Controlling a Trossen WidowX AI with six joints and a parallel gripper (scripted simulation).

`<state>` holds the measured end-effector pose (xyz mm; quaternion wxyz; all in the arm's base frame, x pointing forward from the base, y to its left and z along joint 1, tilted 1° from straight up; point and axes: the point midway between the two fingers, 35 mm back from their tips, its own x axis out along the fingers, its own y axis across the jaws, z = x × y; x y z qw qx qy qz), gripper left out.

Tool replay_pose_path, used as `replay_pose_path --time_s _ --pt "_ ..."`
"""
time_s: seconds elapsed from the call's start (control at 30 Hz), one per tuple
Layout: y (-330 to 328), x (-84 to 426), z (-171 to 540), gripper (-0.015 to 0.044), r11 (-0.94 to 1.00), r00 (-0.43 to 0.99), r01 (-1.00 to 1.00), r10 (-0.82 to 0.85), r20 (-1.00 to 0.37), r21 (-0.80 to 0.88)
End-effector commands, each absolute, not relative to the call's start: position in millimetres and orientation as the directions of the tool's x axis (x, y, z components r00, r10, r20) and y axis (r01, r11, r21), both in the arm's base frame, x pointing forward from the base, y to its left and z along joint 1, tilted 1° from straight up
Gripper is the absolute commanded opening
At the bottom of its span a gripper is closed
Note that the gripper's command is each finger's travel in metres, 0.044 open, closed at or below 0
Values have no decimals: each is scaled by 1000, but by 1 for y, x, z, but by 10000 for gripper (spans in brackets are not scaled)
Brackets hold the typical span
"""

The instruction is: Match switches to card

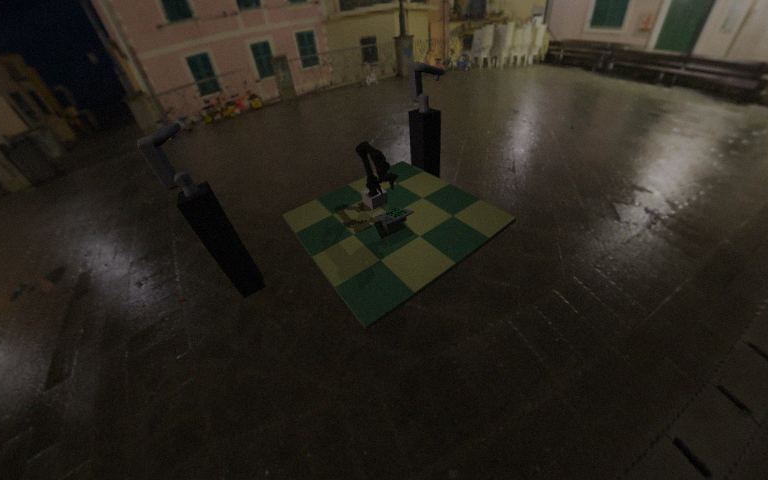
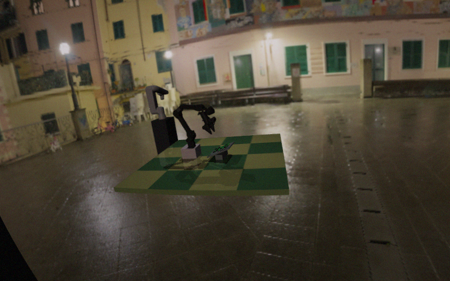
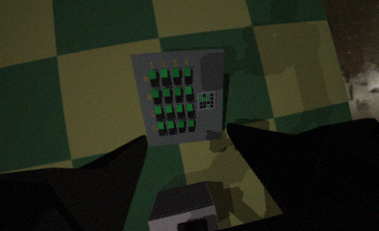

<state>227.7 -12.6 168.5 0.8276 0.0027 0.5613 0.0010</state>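
From the wrist camera I look down past my gripper (image 3: 187, 137); its two dark fingers stand wide apart with nothing between them, well above the grey switch panel (image 3: 140, 120); the panel sits on the green-and-yellow checkered board (image 3: 95, 91), tilted up toward the arm in the exterior view (image 2: 221, 149); on it I count a four-by-four grid of rocker switches (image 3: 172, 100), each half green and half dark grey; which half is raised on any one of them I cannot tell at this size; the small card (image 3: 206, 100) lies on the panel just beside the grid, a mix of green and dark squares, too small for me to read square by square; the arm's pale base block (image 3: 186, 212) shows at the bottom edge, between the fingers, with broken shadow patches on the board beside it.

Around the board I see two dark pillars with grey camera mounts; one (image 1: 220, 237) stands off the board's edge, well apart from the panel; the other (image 1: 424, 137) stands at the board's corner behind the arm (image 1: 373, 166); neither lies between the gripper and the panel; beyond is wet dark paving (image 1: 555, 327) and lit house fronts (image 2: 325, 52).
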Motion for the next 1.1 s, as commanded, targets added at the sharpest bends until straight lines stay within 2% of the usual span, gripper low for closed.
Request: replay_pose_path --time_s 0.0,0.3,0.47,1.07 --pt "-13 229 168 374 1000 370 3 4 -929 6" --pt "-31 317 117 137 999 384 39 -20 -923 -6" --pt "-32 323 112 6 999 387 36 -21 -922 -8" --pt "-33 341 71 0 999 364 36 -20 -931 -8"
